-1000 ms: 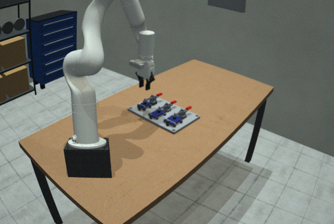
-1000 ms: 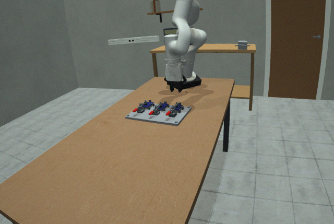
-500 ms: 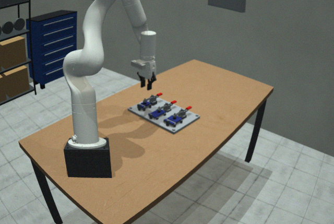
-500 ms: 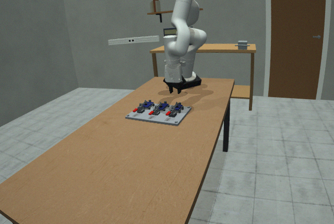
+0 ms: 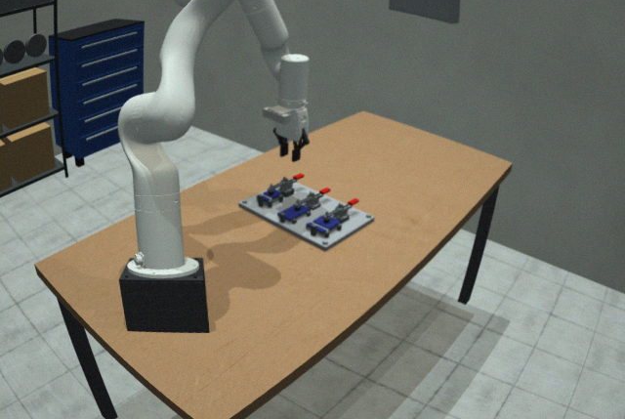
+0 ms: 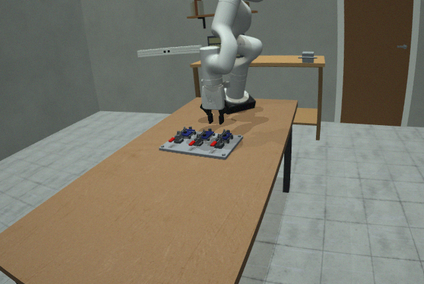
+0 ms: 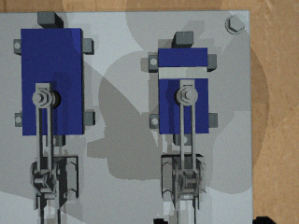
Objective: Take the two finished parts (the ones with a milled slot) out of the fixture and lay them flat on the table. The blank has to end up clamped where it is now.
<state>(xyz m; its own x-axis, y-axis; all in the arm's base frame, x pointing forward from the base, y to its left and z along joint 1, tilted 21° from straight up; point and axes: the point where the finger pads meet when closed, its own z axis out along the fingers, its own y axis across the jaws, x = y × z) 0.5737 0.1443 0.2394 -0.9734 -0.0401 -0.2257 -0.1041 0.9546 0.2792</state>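
A grey fixture plate [image 5: 306, 217] lies on the table with three blue parts, each under a toggle clamp with a red handle [image 5: 324, 189]. In the wrist view a blue part with a pale milled slot [image 7: 183, 91] sits at the right station, next to the plate's corner bolt [image 7: 234, 24]. A plain blue block with no visible slot [image 7: 51, 81] sits at the left station. A clamp arm [image 7: 187, 135] rests on each. The third part is outside the wrist view. My gripper [image 5: 290, 150] hangs well above the plate, fingers partly apart and empty; it also shows in the exterior view [image 6: 214, 118].
The robot base [image 5: 165, 298] stands on the table's near left corner. The wooden table top [image 5: 403, 167] extends around the plate. A side table [image 6: 273, 61] and a door stand behind the robot.
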